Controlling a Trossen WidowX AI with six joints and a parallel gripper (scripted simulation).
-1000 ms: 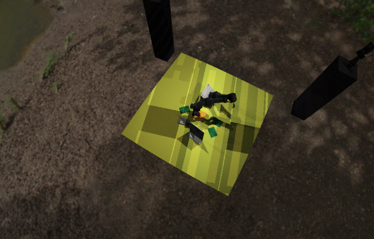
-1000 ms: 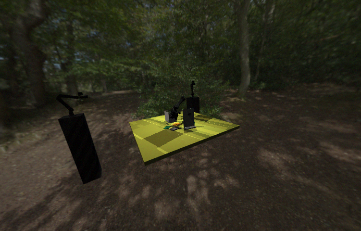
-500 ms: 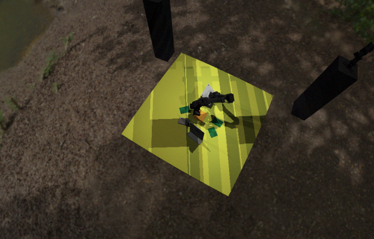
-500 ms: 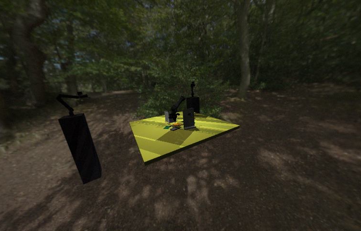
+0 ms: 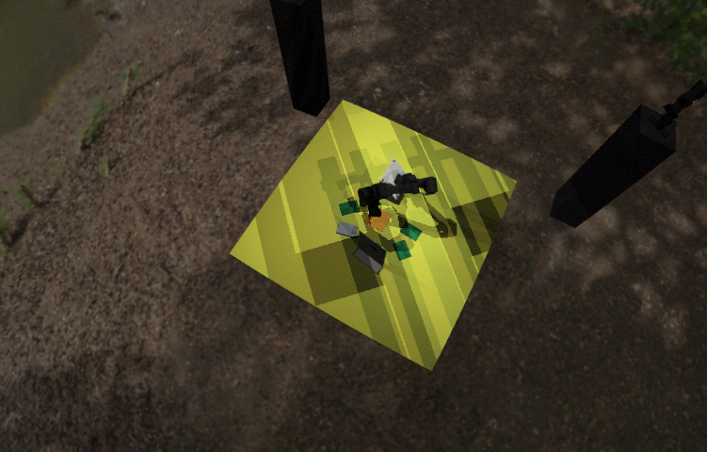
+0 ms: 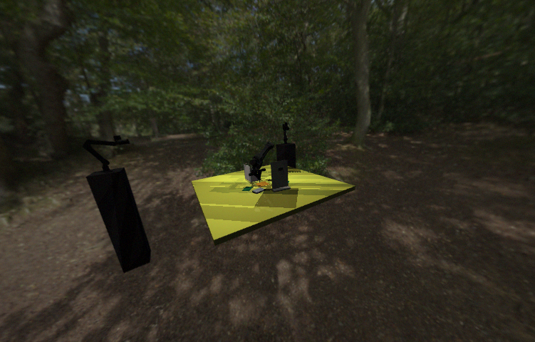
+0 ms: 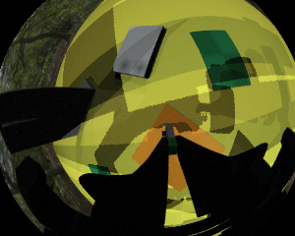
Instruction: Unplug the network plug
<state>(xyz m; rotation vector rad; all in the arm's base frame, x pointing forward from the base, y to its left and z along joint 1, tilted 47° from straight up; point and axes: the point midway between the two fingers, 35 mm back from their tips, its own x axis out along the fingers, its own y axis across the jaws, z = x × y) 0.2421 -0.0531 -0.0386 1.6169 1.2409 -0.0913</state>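
Note:
My gripper is shut on the plug, a small grey and green piece at the fingertips in the wrist view. The plug is out of the socket, clear of the panel. The orange marked square lies behind and below the plug in the wrist view. The plug's height above it is hard to tell. The upright dark panel stands beside the square; it is at the left in the wrist view. The fingers hide part of the plug, and its tab cannot be made out.
A grey flat block lies near the square. Green patches lie around it. A pale upright plate stands close by the arm. Strong striped shadows cross the yellow table.

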